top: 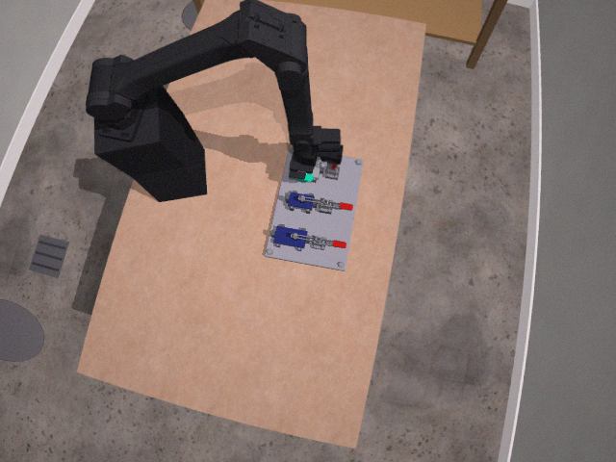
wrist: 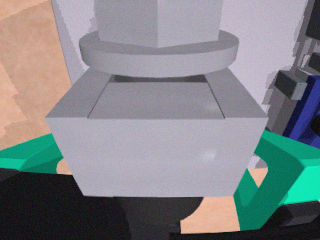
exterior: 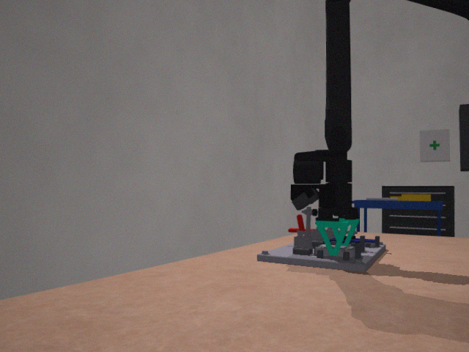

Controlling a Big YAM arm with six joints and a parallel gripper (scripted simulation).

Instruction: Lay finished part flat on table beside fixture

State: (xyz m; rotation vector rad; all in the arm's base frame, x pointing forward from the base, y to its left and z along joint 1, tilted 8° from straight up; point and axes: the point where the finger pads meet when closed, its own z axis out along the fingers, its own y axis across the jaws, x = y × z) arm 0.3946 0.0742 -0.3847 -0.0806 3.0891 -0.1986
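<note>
The grey fixture plate lies on the table. My gripper is open, low over its far station in the top view. Its green fingers straddle a light grey part, mostly hidden; no slot can be made out. No gap or touch can be told. That station's clamp arm stands raised beside the gripper and fills the middle of the wrist view, hiding the part and fingertips there. Two blue blanks sit under lowered clamps; one shows at the wrist view's right edge.
The two lowered clamps have red handles pointing right in the top view. Short dark posts stand around the stations. The tan table surrounds the plate. The arm's base stands to its left in the top view.
</note>
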